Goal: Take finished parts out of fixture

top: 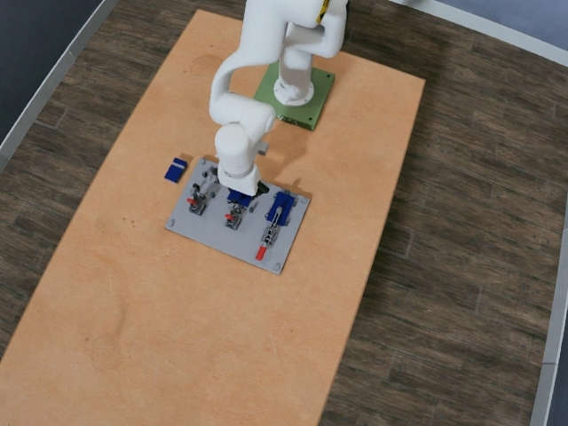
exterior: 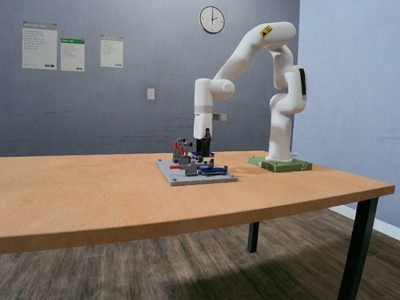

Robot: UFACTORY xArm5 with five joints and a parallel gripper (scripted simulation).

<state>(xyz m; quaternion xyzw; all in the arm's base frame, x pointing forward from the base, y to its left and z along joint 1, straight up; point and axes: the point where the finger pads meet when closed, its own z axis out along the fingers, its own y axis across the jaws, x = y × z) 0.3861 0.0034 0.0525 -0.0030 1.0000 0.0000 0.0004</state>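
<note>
A: Where do we have the gripper [exterior: 203,145]?

B: Over the fixture plate [top: 215,229], near the table's [top: 138,320] middle. Its jaws are shut partway on the middle blue part [top: 239,197], which sits just above its station.

A: And the other 2 parts?

B: We see 1 slotted part [top: 176,169] flat on the table toward the left edge, and the blank [top: 280,207] under its lowered clamp [top: 272,231].

Jaws grip the middle blue part [top: 238,196] on the fixture [top: 215,231].
</note>
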